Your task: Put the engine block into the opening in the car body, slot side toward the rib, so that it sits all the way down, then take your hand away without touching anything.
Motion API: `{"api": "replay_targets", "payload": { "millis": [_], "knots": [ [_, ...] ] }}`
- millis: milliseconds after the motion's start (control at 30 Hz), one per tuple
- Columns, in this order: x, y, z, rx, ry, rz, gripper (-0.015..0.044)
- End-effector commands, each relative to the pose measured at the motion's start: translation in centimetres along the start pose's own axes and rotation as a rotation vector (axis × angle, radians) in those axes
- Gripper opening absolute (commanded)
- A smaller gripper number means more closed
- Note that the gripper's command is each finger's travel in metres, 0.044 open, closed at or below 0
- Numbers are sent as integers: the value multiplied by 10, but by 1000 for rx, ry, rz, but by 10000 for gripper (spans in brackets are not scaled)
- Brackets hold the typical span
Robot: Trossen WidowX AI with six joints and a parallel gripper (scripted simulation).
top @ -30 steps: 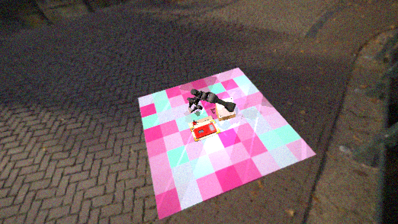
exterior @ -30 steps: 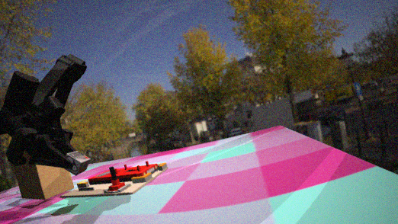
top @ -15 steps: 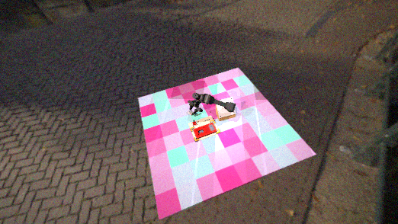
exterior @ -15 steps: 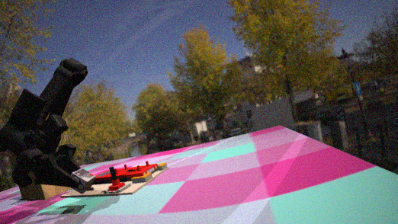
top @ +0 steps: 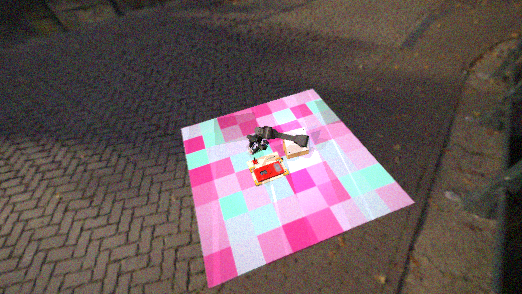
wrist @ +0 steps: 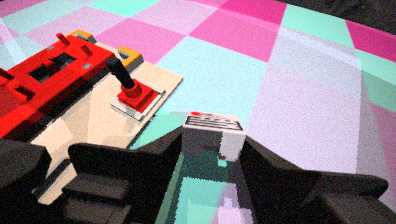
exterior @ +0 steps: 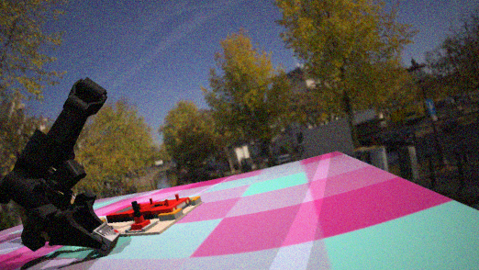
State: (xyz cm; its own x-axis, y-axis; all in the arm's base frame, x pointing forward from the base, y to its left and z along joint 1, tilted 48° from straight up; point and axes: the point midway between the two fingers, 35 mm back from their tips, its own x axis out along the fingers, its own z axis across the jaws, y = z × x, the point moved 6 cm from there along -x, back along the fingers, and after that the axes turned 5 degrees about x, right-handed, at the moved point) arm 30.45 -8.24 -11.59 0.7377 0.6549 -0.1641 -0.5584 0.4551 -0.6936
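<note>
My gripper [top: 258, 145] [exterior: 103, 234] [wrist: 210, 132] is shut on the engine block [exterior: 106, 230] [wrist: 213, 125], a small light-grey block with dark slots on its top and a red spot at one corner. The block is beside the beige board, low over the mat; whether it touches the mat cannot be told. The red car body [top: 268, 173] [exterior: 158, 209] [wrist: 50, 88] lies on the board, left of the gripper in the wrist view. Its dark opening [wrist: 52, 67] shows there and looks empty. The rib inside cannot be made out.
The beige board [exterior: 166, 225] [wrist: 92, 108] has yellow corner pieces [wrist: 131, 57] around the body. A red piece with a black upright stick [exterior: 139, 223] [wrist: 140, 100] stands on it, between body and gripper. A pale-topped box [top: 296, 154] is by the arm on the checkered mat [top: 310, 230].
</note>
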Motion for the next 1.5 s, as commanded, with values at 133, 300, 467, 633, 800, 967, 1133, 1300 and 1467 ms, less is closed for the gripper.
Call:
{"api": "replay_targets", "payload": {
  "millis": [133, 300, 467, 633, 800, 967, 1133, 1300, 1467],
  "knots": [
    [1, 0, -1, -1, 2, -6, 26],
    [1, 0, -1, -1, 2, -6, 157],
    [1, 0, -1, -1, 2, -6, 289],
    [1, 0, -1, -1, 2, -6, 420],
    [0, 0, -1, 0, 3, -5, 440],
    [-18, -2, -1, 4, 6, 1, 440],
    [-39, -4, -1, 3, 8, 3, 440],
    [-41, -5, -3, 4, 17, 0, 440],
    [-41, -5, -3, 4, 17, 0, 440]
  ]
}}
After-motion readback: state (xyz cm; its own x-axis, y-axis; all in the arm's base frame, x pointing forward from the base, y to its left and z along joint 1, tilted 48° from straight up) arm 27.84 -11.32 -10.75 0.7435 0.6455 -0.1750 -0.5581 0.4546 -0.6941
